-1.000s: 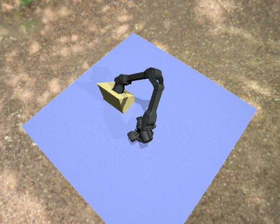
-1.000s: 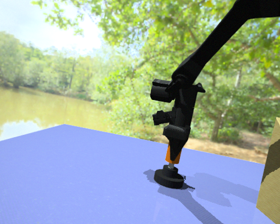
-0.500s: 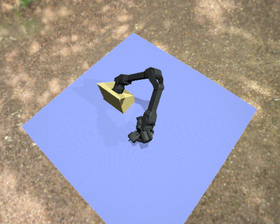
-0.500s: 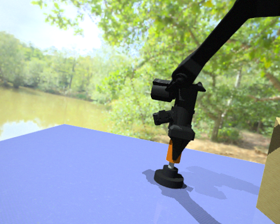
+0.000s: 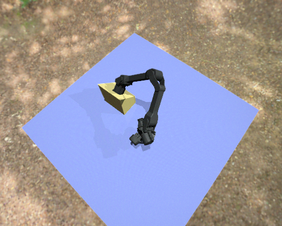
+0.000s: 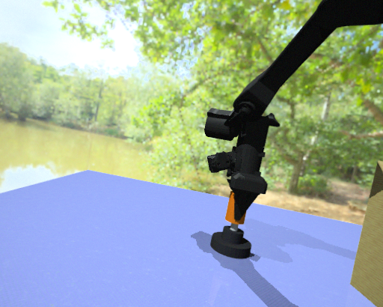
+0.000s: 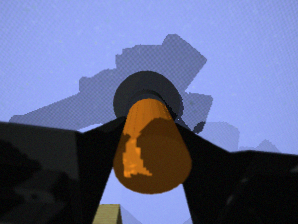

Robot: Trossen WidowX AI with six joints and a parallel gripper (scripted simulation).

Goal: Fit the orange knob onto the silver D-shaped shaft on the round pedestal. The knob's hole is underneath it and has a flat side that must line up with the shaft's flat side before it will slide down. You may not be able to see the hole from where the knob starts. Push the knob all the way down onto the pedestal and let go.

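The orange knob (image 6: 230,213) (image 7: 150,150) is upright between the fingers of my gripper (image 6: 238,216) (image 7: 148,124), which is shut on it. The knob's lower end is at the top of the silver shaft (image 6: 233,227). A short length of shaft shows between the knob and the black round pedestal (image 6: 230,247) (image 7: 125,92), so the knob is not down on the pedestal. The knob's hole and the flat sides are hidden. In the wrist view the knob covers the shaft. The top view shows the arm over this spot, with the knob and pedestal hidden.
A tan block (image 5: 114,100) (image 6: 376,247) (image 7: 109,214) stands under the arm's base, behind the gripper. The blue table top (image 5: 145,187) (image 6: 99,239) lies around the pedestal, with the arm's shadow across it.
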